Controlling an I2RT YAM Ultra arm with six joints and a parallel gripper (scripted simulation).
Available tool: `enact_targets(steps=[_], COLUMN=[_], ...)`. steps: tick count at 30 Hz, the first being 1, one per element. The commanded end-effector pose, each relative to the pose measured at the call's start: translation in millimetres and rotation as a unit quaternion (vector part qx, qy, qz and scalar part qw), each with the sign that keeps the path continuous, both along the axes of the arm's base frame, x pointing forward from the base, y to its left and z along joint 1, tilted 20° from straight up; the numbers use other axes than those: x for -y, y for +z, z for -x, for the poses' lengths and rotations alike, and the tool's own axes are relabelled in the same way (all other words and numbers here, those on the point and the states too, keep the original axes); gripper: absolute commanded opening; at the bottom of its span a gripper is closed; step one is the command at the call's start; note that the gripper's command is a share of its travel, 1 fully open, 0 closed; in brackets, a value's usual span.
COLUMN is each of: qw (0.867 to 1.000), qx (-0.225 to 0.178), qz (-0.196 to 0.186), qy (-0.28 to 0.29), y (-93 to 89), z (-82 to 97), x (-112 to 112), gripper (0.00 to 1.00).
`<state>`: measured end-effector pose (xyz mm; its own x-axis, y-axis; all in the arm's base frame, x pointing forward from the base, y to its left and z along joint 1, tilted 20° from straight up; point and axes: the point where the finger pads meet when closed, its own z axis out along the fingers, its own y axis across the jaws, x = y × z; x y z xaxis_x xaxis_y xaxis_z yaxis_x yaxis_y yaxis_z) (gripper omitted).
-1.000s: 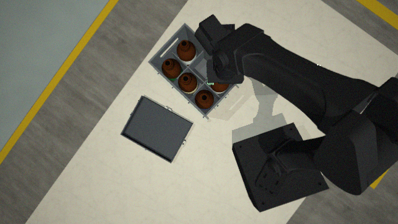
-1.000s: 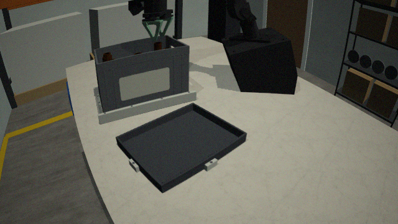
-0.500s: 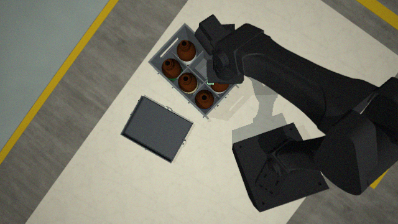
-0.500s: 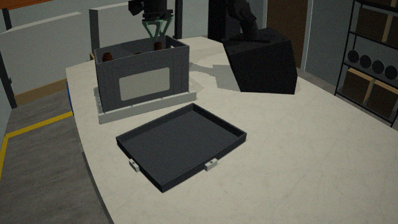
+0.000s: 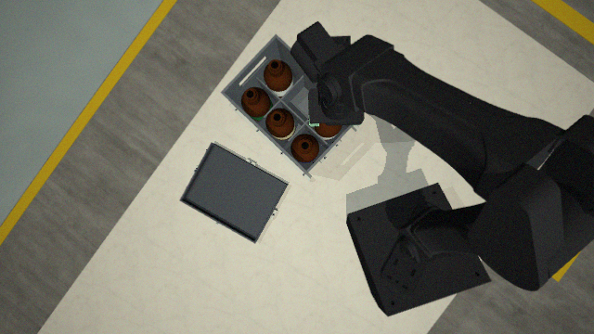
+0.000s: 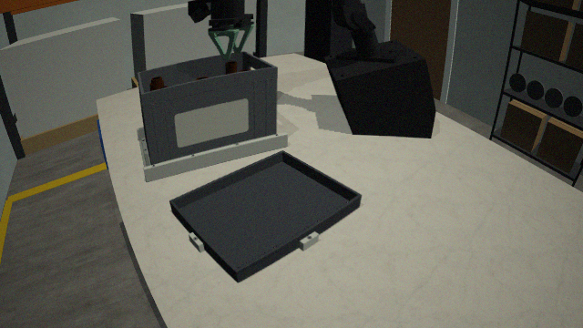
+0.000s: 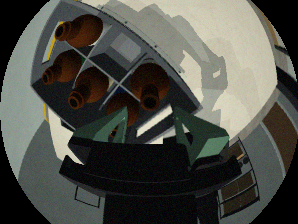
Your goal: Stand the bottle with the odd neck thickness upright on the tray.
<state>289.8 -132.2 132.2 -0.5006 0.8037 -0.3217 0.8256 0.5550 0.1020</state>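
- Pale, faintly mottled surface (image 5: 139,260) (image 6: 410,228) (image 7: 250,50); the black, hard-edged arm (image 5: 436,102) (image 6: 355,20) reaches in from 3 o'clock of the top view.
- Dark grey, straight-walled, divided crate (image 5: 249,117) (image 6: 155,128) (image 7: 41,50) sits upright near 12 o'clock. Five bottles stand in it; one of its six compartments is vacant.
- Shallow charcoal rectangular tray (image 5: 234,192) (image 6: 266,207), low-rimmed and matt, lies flat toward 8 o'clock, apart from the crate, no bottle on it.
- Brown, round-shouldered, narrow-necked bottle (image 5: 328,131) (image 6: 231,67) (image 7: 149,82) stands at the crate's 4 o'clock end, just below the tool. The odd bottle is among the five; I cannot tell which from neck width here.
- Green, triangular-fingered tool (image 5: 314,123) (image 6: 230,58) (image 7: 150,110): fingers part-spread, nothing between them.
- Risks: picking by a poor neck comparison would bring out the wrong bottle. Coming down off-centre could land a fingertip on the mouth or a divider and shove the loose crate. Too short a lift, or a leaning bottle, may catch the wall and tip the crate. At the tray, clipping the rim could shift it; an uneven release could topple the bottle.
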Motion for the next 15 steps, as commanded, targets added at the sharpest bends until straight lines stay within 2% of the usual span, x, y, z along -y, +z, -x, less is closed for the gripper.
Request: enact_targets(steps=[1, 15], qw=[1.0, 1.0], qx=[0.026, 0.021], qz=[0.012, 0.01], qy=[0.0, 0.0], y=[17.1, 14.8], z=[-8.8, -8.8], x=[5.1, 5.6], gripper=[0.61, 0.61])
